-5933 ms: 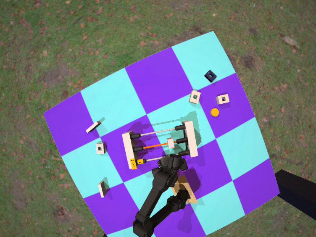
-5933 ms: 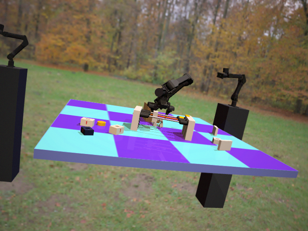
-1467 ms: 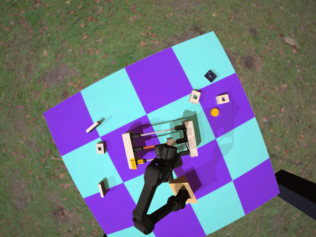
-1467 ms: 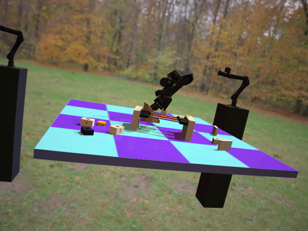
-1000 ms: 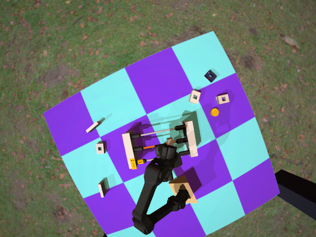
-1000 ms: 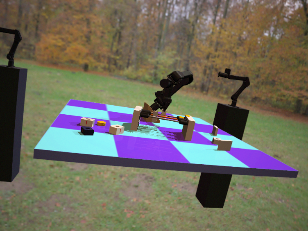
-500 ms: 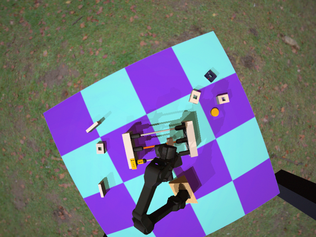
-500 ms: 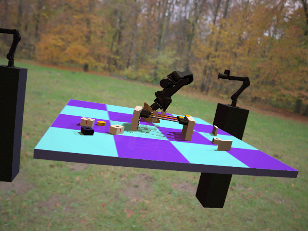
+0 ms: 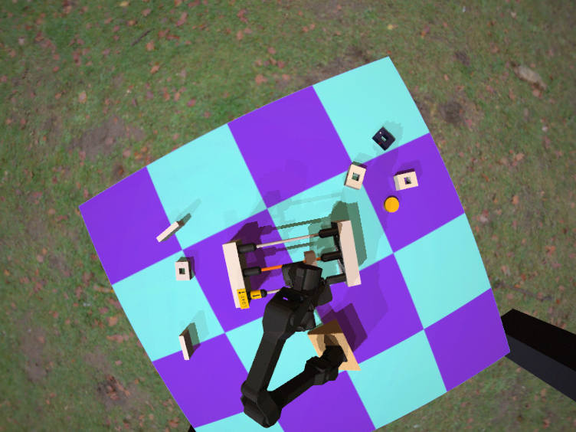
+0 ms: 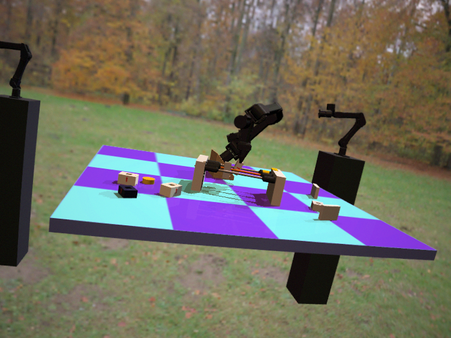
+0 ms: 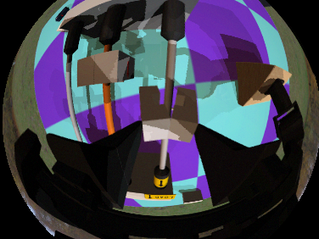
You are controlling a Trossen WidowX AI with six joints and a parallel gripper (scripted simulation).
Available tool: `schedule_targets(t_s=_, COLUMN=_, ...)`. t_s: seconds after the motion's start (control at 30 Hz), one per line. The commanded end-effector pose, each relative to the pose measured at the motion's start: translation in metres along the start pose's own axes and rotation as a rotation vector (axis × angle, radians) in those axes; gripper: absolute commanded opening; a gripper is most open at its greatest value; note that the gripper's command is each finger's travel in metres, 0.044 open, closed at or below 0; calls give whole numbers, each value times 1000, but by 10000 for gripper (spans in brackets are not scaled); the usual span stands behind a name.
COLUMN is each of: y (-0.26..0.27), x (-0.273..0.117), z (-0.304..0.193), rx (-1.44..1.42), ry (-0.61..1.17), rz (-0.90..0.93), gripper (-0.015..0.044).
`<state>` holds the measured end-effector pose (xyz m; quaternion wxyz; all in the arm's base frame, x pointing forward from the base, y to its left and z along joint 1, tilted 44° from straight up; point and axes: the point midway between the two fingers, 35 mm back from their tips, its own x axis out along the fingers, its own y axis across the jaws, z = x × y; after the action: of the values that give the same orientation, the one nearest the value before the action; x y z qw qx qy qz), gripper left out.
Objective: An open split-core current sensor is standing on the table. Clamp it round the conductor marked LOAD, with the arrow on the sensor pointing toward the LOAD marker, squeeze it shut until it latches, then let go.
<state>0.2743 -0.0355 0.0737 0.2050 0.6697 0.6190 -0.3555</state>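
My gripper [image 11: 169, 126] is shut on the cream split-core sensor [image 11: 167, 130], whose two jaws stand apart and point away from the fingers. The LOAD conductor [image 11: 170, 57] [image 9: 272, 292] is a grey rod; in the wrist view it runs through the gap between the jaws and passes behind the sensor's body. How deep it sits in the gap I cannot tell. The yellow LOAD marker [image 9: 243, 299] [image 11: 159, 197] is on one end post, beside a yellow arrow tag [image 9: 256, 294] [image 11: 161, 182] on that conductor's end. The sensor's own arrow is not visible. The arm hides the sensor in the top view.
A brown block [image 9: 309, 256] [image 11: 98, 71] sits round the orange middle conductor, beside the held sensor. Cream end posts [image 9: 233, 267] [image 9: 349, 257] carry three conductors. A tan wedge [image 9: 325, 330] [image 11: 251, 82] stands by the arm's base. A yellow disc [image 9: 391, 204] and several blocks lie farther off.
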Motion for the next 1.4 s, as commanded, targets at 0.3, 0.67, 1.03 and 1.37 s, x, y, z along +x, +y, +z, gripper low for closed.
schedule_targets(t_s=0.3, y=0, x=0, z=0, rx=-2, ry=-1, rz=-1, gripper=131)
schedule_targets(t_s=0.67, y=0, x=0, z=0, rx=-2, ry=-1, rz=-1, gripper=420)
schedule_targets(t_s=1.03, y=0, x=16, z=1, rx=-2, ry=1, rz=4, gripper=440)
schedule_targets(t_s=1.37, y=0, x=36, z=1, rx=-2, ry=4, rz=9, gripper=440)
